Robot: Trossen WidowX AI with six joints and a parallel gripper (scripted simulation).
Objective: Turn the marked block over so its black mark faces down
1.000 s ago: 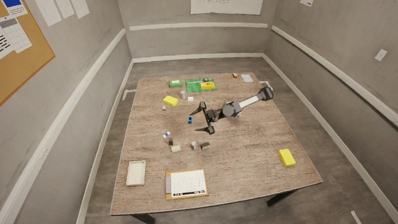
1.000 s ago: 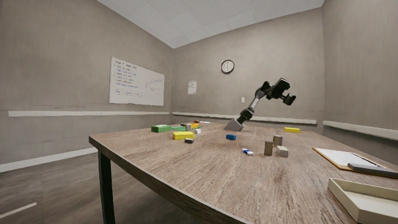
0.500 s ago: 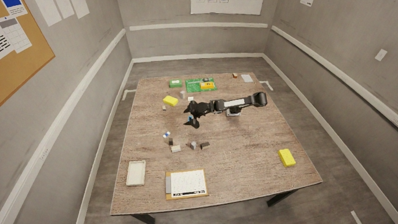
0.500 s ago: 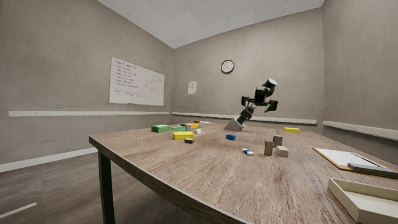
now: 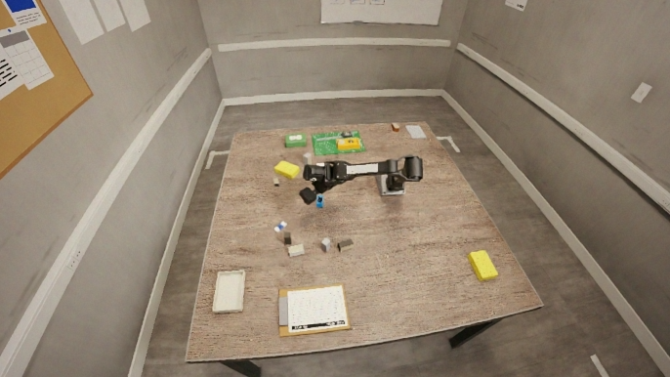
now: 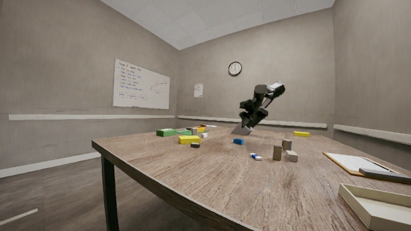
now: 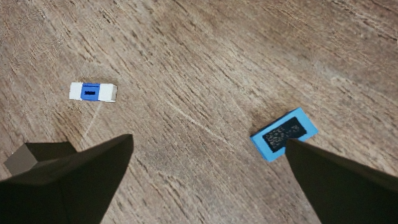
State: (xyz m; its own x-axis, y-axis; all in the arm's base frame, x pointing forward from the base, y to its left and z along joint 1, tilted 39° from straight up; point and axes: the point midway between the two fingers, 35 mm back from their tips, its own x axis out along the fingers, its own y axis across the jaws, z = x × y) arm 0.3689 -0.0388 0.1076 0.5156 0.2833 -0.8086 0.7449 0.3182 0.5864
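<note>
We are reading no certain words: the whiteboard (image 5: 382,11) (image 6: 141,85) is carrying small handwriting, the clipboard sheet (image 5: 317,309) (image 6: 366,164) printed lines, the blue block (image 5: 319,200) (image 6: 238,141) (image 7: 285,134) a black patch (all too blurry), the wall clock (image 6: 235,68) unclear numerals.
</note>
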